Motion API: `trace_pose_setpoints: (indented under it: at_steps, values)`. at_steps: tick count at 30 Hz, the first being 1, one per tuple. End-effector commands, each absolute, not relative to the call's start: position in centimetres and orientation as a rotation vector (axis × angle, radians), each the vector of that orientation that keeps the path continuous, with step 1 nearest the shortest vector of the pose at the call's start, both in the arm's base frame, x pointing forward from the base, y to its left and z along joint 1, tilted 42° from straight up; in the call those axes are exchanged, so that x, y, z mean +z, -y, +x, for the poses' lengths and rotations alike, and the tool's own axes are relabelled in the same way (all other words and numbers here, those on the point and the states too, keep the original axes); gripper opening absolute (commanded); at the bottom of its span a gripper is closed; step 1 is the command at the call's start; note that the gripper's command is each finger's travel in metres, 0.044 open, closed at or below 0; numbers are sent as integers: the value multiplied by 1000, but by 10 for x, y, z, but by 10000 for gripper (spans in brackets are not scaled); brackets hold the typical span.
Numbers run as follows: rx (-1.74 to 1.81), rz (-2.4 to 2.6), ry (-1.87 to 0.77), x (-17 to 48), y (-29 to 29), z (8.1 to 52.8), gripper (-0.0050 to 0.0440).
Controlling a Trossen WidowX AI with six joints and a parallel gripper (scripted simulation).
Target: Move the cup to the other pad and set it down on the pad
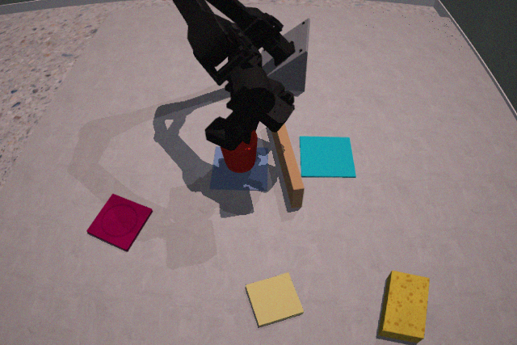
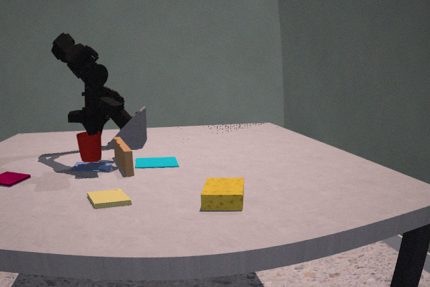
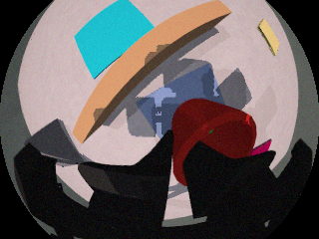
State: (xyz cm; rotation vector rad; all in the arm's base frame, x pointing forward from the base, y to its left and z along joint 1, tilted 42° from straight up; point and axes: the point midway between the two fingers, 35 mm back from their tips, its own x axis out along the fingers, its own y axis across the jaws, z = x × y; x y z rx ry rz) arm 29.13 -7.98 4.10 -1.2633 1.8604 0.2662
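Observation:
The red cup (image 1: pixel 238 153) stands upright just above the mottled blue pad (image 1: pixel 240 169), a little clear of it in the exterior view (image 2: pixel 89 146). My gripper (image 1: pixel 237 137) comes down from above and is shut on the cup's rim; the wrist view shows the cup (image 3: pixel 213 135) between my dark fingers. The marbles inside are hidden by my gripper. The cyan pad (image 1: pixel 326 156) lies flat to the right. A long orange wooden block (image 1: pixel 287 166) stands on edge between the two pads.
A grey wedge (image 1: pixel 292 61) stands behind the arm. A magenta pad (image 1: pixel 119 220) lies at the front left, a pale yellow pad (image 1: pixel 274 299) at the front, and a yellow sponge (image 1: pixel 404 305) at the front right.

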Motion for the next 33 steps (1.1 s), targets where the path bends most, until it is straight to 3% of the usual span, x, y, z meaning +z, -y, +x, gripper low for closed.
trace_pose_setpoints:
  at_steps: [1,33]
  values:
    - [252,-1257,-1836,56,70,298,0]
    - [257,-1267,-1844,91,37,302,0]
